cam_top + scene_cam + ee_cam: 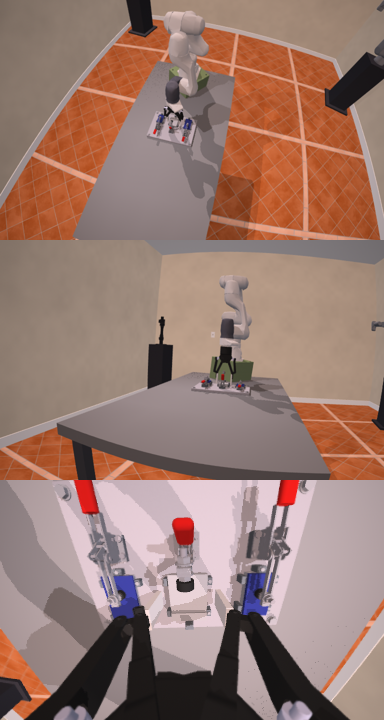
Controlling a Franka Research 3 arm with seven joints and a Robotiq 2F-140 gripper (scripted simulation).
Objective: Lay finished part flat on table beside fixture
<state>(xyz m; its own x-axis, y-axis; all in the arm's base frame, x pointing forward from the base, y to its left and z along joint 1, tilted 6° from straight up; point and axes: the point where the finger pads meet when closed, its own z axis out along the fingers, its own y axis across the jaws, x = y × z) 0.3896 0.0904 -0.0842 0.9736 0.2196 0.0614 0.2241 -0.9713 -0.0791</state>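
Find finished part seated in fixture, centre station; judge rigid, fairly light, possibly slick; take by opposite side edges, with claw parted around it, unclosed; then note smooth grey table, orange tiled floor, beige walls.

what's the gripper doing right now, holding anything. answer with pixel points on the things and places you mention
Gripper (173, 113) (224, 376) (188, 597): open, holding nothing, fingers standing apart on either side of the middle clamp (171, 128) (222, 377) (184, 555).
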